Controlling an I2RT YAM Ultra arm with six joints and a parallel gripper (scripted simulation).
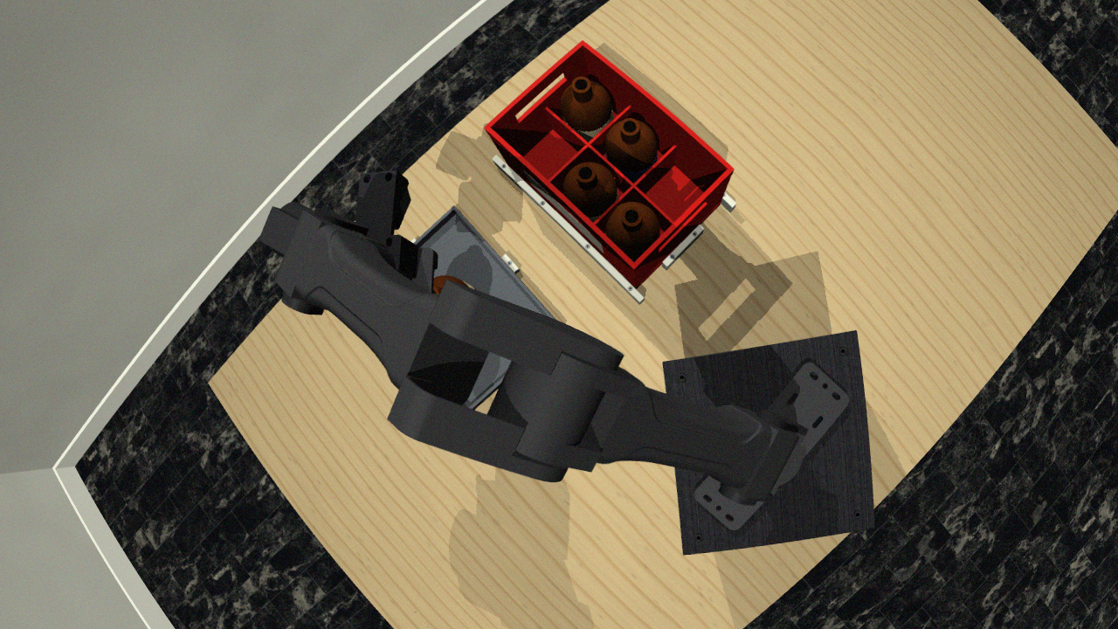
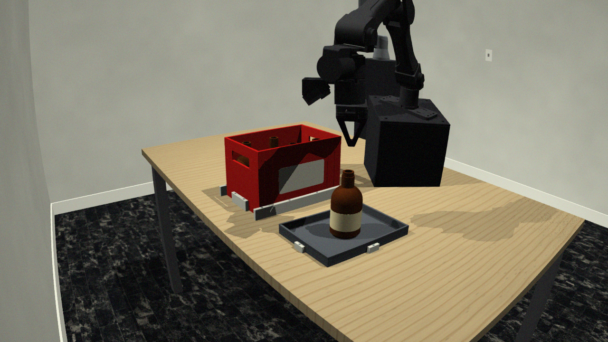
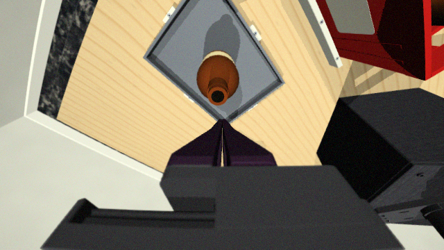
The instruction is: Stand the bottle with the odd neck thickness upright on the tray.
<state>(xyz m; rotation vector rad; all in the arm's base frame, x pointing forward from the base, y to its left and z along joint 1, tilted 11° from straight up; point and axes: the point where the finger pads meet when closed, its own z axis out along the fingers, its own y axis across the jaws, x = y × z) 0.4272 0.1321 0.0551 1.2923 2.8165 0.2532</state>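
One brown bottle [image 1: 451, 279] [image 2: 345, 199] [image 3: 216, 74] with a cream label stands upright on the grey tray [image 1: 507, 293] [image 2: 314, 244] [image 3: 180, 52]. My gripper [image 2: 351, 144] [image 3: 222, 124] is shut with nothing between its fingertips. It hangs above the bottle's mouth level, clear of the bottle; the arm hides the fingers in the top view. The red crate [image 1: 664, 254] [image 2: 242, 183] [image 3: 427, 42] holds the other brown bottles, among them one bottle [image 1: 586, 105] in a corner compartment and another [image 1: 633, 226] in the opposite end. All stand upright. Neck thickness differences are too small to tell.
Two crate compartments are empty. Pale rails [image 1: 588, 246] [image 2: 289, 202] [image 3: 322, 22] lie along the crate's base. Small white blocks [image 2: 373, 247] [image 3: 255, 32] sit against the tray. The arm's black base block [image 2: 408, 155] [image 3: 364, 149] stands on the table.
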